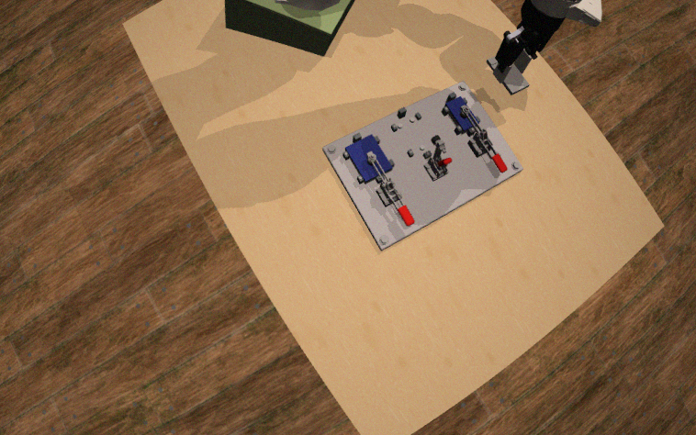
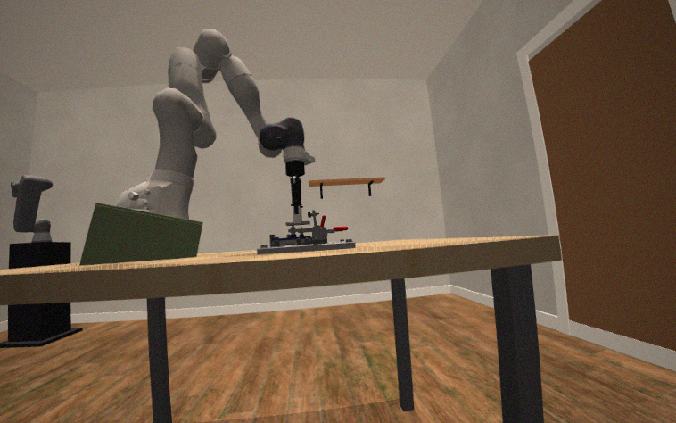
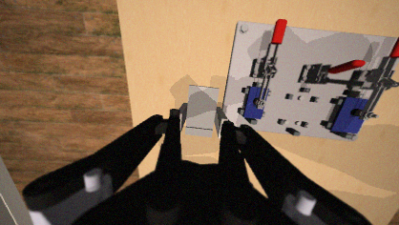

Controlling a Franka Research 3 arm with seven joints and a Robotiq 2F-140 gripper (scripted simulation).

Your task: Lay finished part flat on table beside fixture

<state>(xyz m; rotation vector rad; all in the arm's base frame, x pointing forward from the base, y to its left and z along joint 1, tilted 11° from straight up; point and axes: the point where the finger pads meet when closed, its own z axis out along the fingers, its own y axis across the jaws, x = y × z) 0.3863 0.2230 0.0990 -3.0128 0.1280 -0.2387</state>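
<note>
My gripper (image 1: 509,69) (image 2: 297,216) (image 3: 200,112) is pinching the finished part (image 1: 515,83) (image 2: 297,223) (image 3: 201,107), with one finger against each side of its grey body. The milled slot cannot be made out clearly. The part is outside the fixture (image 1: 420,199) (image 2: 277,252) (image 3: 291,48), beside the end that carries the smaller blue blank (image 1: 456,116) (image 3: 253,109). In the exterior view the part's plate is roughly level and raised above the table (image 1: 448,324) (image 2: 330,262) (image 3: 167,48). The gripper points downward. Release is not complete.

Fixture condition: the smaller blank is seated among its stops, with a clamp arm pressed on top. The larger blue blank (image 1: 359,159) (image 3: 345,120) is seated at the opposite end and is clamped in the same way. Both of these clamps have their red handles laid outward toward the plate's long edge. Between them, the middle clamp (image 1: 436,167) (image 3: 312,72) stands with its arm swung up, and the stops in front of it hold no part.

The fixture plate lies flat on the table. A green block (image 1: 277,35) (image 2: 141,236) stands well apart from it, near the arm's base.
</note>
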